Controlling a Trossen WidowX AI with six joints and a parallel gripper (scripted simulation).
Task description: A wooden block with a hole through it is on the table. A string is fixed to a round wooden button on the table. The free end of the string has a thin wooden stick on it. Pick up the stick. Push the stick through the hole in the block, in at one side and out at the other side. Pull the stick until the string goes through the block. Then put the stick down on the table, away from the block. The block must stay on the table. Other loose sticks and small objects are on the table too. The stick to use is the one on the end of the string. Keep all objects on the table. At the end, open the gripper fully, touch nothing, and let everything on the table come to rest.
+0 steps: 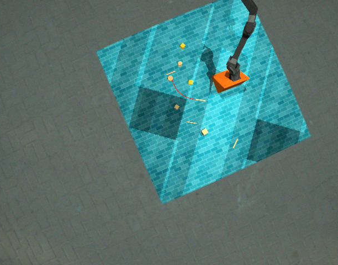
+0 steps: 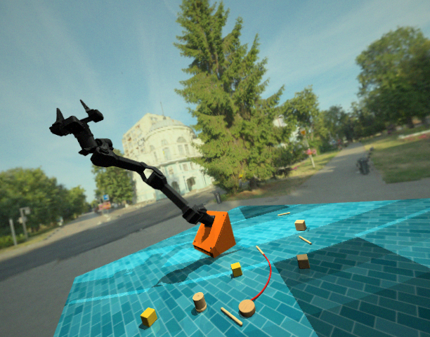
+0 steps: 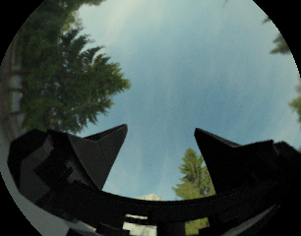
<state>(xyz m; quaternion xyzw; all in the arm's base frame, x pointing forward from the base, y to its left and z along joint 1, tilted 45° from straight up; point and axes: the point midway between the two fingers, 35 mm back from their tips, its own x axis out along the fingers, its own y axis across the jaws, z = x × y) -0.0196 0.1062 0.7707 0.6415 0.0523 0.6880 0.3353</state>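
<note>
Gripper (image 2: 70, 104) (image 3: 161, 130) released, raised high, fingers pointing skyward. Tethered stick (image 1: 200, 100) (image 2: 259, 249) lies beside orange base (image 1: 231, 81) (image 2: 219, 235), on the far side from the gripper, long axis roughly continuing the string (image 1: 178, 91) (image 2: 270, 272). Arm likely must swing back over.

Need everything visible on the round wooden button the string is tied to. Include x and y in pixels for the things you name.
The round wooden button (image 1: 170, 78) (image 2: 246, 308) is a short, light-brown disc, apparently wood, with a plain top. It lies flat on the tabletop. The red string (image 1: 178, 91) (image 2: 270, 277) meets its edge and curves away. A loose stick (image 1: 170, 73) (image 2: 231, 316) lies close beside it; whether they touch is unclear. The gripper is nowhere near it.
</note>
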